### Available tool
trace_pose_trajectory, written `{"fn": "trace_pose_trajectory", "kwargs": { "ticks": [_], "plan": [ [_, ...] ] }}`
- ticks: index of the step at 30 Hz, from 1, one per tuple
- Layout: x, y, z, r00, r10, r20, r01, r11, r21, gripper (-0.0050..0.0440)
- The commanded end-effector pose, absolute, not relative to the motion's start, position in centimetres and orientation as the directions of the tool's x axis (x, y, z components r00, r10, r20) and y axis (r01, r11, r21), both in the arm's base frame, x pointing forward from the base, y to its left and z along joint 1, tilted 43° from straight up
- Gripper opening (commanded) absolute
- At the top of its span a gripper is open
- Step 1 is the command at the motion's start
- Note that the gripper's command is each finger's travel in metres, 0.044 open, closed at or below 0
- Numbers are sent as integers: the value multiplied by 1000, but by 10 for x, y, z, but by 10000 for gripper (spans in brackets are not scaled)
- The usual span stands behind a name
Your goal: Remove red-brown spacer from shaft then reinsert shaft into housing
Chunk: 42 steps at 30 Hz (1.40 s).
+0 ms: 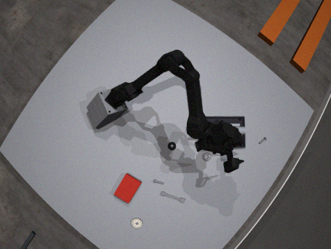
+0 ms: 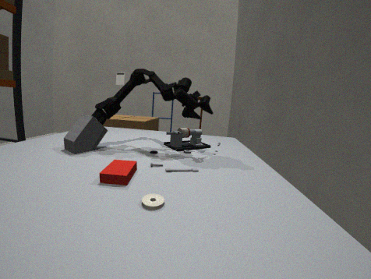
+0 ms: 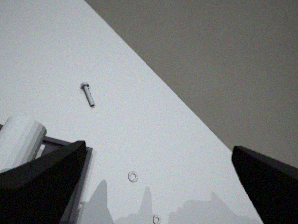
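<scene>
One gripper [image 2: 198,107] spread wide, holding nothing, hovering above shaft [image 2: 189,132] on black base plate [image 2: 203,146].

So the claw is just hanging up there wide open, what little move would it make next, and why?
Probably a short descent toward the shaft. The gripper is open, holds nothing, and hovers above the shaft assembly on its black base plate. In the wrist view only the shaft's pale end shows at the lower left, beside one finger, so it likely needs to line up over it as well.
</scene>
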State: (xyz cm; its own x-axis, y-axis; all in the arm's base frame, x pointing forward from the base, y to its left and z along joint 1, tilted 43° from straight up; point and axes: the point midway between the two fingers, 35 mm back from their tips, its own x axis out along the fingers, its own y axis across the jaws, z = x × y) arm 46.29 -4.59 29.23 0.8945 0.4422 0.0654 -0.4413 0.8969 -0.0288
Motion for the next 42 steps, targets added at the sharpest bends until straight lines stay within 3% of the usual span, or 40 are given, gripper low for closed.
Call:
{"fn": "trace_pose_trajectory", "kwargs": {
  "ticks": [1,4,19,21,30,42],
  "plan": [
    [463,-53,305,907,420,21,-418,906,-61,440],
    [463,-54,303,909,418,-2,-417,907,-58,440],
    [444,-59,261,834,416,-362,-449,893,-10,440],
    [444,-59,261,834,416,-362,-449,893,-10,440],
    [408,-52,244,702,450,-552,-508,860,56,440],
    [348,-36,242,496,518,-697,-581,794,177,440]
  ]
}}
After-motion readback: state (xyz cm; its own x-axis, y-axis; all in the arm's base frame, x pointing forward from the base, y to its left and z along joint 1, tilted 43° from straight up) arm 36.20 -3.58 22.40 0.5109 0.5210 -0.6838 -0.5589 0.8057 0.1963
